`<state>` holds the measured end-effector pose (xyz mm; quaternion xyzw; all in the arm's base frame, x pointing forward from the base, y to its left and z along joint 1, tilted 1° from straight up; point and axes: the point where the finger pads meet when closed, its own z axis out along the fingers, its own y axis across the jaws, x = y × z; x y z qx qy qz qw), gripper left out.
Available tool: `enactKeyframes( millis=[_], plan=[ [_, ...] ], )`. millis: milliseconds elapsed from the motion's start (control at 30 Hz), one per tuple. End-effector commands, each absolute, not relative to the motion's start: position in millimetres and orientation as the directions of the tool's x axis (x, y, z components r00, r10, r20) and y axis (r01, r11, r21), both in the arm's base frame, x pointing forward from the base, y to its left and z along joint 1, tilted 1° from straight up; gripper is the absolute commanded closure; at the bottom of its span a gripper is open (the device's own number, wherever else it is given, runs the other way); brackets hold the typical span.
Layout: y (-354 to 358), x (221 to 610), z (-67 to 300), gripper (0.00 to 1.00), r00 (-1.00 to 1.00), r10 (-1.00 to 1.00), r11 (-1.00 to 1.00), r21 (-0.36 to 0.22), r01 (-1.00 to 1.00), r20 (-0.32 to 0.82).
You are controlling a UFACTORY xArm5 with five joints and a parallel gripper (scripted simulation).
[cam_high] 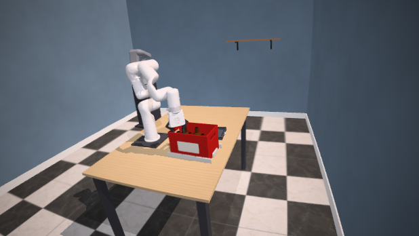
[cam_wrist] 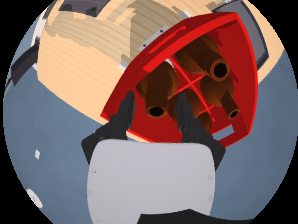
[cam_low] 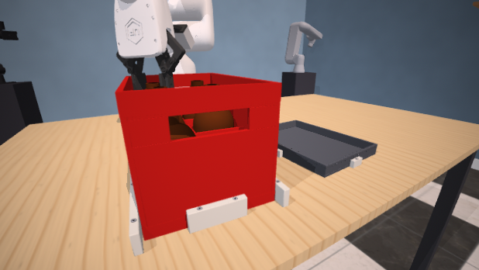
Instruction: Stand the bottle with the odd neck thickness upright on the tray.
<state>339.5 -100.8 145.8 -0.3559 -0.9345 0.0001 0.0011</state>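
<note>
The red crate (cam_high: 209, 149) (cam_low: 209, 167) (cam_wrist: 248, 75) stands level on the table and holds several brown bottles. My gripper (cam_high: 178, 130) (cam_low: 153, 86) (cam_wrist: 156, 99) is open, its fingertips just inside the crate's top, one on each side of a bottle neck (cam_wrist: 156, 111), with gaps showing. A wide-mouthed bottle (cam_wrist: 219, 70) and a narrower-looking one (cam_wrist: 233, 114) stand in other compartments. Brown glass beside and behind the right-hand finger in the wrist view is partly hidden. The dark tray (cam_high: 222, 132) (cam_low: 318, 143) lies flat beyond the crate, with no bottle on it.
White stop blocks (cam_high: 190, 158) (cam_low: 217, 215) line the crate's base, and a small block (cam_low: 356, 161) touches the tray's edge. The crate walls rise close around the fingers. The wooden table (cam_high: 152, 169) (cam_low: 77, 174) has its edge near the tray.
</note>
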Motion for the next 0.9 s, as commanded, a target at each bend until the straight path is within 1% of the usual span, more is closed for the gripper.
enactKeyframes(
  millis=[0,600,867],
  plan=[
    [-101.2,340.5,147.0,0.35,-0.747,0.665,0.747,0.001,0.665,-0.001],
    [-101.1,340.5,147.9,0.35,-0.747,0.665,0.747,0.001,0.665,-0.001],
    [-101.0,340.5,158.9,0.35,-0.747,0.665,0.747,0.001,0.665,-0.001]
  ],
)
